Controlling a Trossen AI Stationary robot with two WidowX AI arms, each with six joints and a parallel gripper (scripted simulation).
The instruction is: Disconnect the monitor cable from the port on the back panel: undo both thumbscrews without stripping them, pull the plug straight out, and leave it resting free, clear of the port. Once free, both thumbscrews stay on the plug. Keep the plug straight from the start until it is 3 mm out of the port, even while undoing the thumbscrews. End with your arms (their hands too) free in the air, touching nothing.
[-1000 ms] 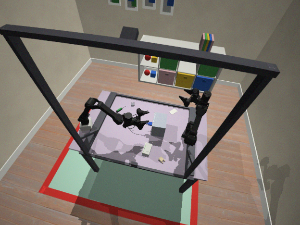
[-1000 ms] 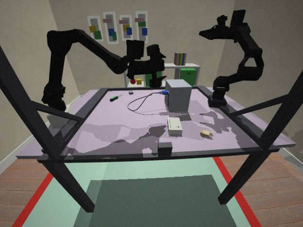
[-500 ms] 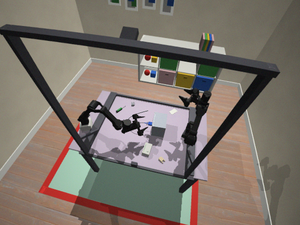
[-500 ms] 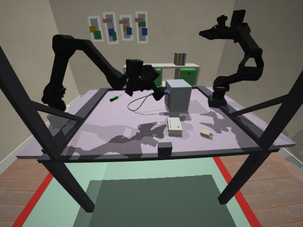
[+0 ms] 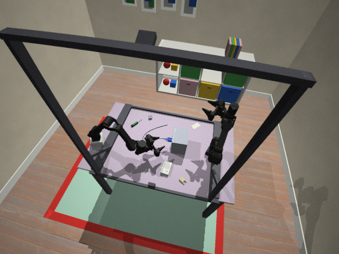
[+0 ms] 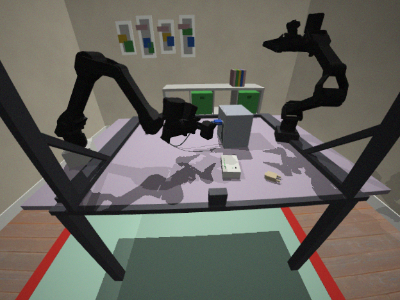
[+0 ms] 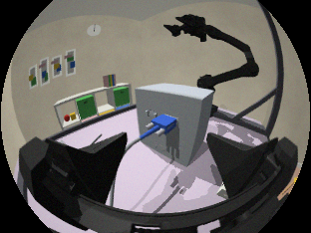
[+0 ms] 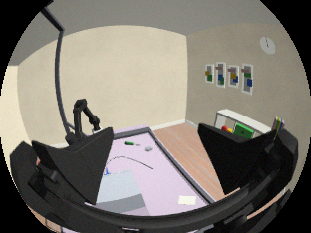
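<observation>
The blue monitor plug point(image 5: 169, 139) point(image 6: 218, 122) point(image 7: 164, 121) sits straight at the back panel of the grey box point(image 5: 180, 135) point(image 6: 237, 129) point(image 7: 195, 124). Two pale thumbscrews stick out on its cable side in the left wrist view, one nearer point(image 7: 160, 132) and one farther point(image 7: 150, 124). Its dark cable point(image 7: 124, 151) point(image 5: 159, 126) loops over the table. How deep the plug sits is unclear. My left gripper point(image 5: 161, 142) point(image 7: 168, 137) is open and empty, facing the plug, its fingers spread either side of the cable side. My right gripper point(image 5: 206, 105) point(image 8: 156, 129) is open and empty, high beyond the box.
A white device point(image 5: 165, 167) point(image 6: 231, 166) and a beige adapter point(image 5: 182, 180) point(image 6: 272, 176) lie toward the front. A green screwdriver point(image 5: 134, 124), a small grey block point(image 5: 150, 117) and a pale note point(image 5: 195, 125) lie toward the back. Dark frame posts stand around the table.
</observation>
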